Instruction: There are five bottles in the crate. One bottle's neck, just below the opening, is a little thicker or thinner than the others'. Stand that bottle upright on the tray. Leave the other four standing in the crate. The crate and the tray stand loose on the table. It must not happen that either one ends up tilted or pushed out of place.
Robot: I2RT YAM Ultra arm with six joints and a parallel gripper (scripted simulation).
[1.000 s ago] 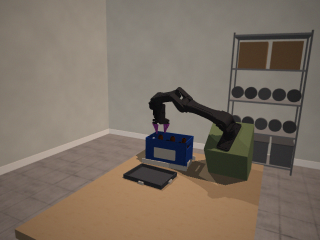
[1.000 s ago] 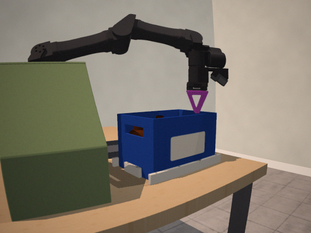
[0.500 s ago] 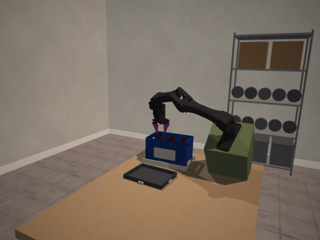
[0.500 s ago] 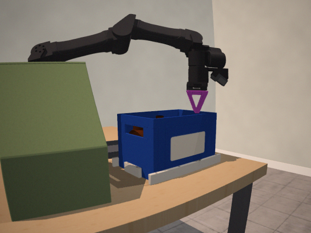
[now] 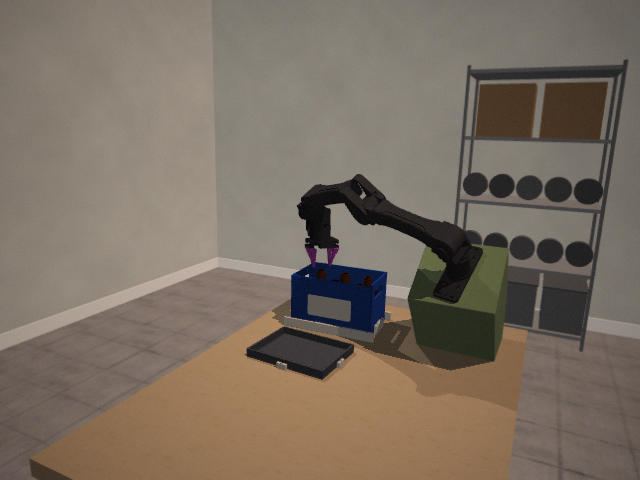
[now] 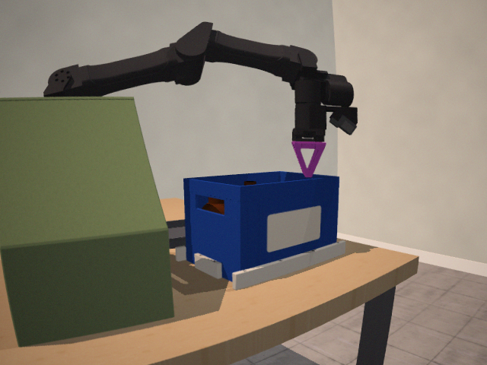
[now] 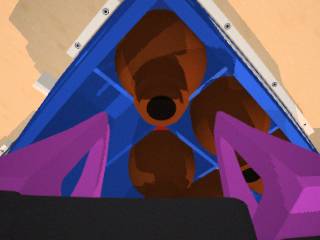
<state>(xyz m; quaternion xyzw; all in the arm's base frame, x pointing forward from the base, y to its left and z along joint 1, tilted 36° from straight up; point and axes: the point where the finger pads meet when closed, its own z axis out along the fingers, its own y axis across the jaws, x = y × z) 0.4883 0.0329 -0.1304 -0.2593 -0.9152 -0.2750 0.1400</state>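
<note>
matt blue plastic crate, smooth pale wood table

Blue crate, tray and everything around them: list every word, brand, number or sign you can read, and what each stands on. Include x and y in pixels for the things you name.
No readable text anywhere.
Blue crate (image 5: 361,304) (image 6: 259,227): its pale label panel (image 5: 328,307) (image 6: 294,228) shows no lettering.
Tray (image 5: 302,351): none seen.
Bottles: no lettering visible on the parts in view.
Boxes on the shelf rack (image 5: 590,289): none seen.

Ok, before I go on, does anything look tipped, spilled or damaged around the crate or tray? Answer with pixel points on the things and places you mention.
Nothing stands out: the crate (image 5: 364,310) (image 6: 212,239) sits level between white strips (image 5: 356,332) (image 6: 288,267), and the tray (image 5: 299,350) lies flat, empty. Bottle bases are hidden.
</note>
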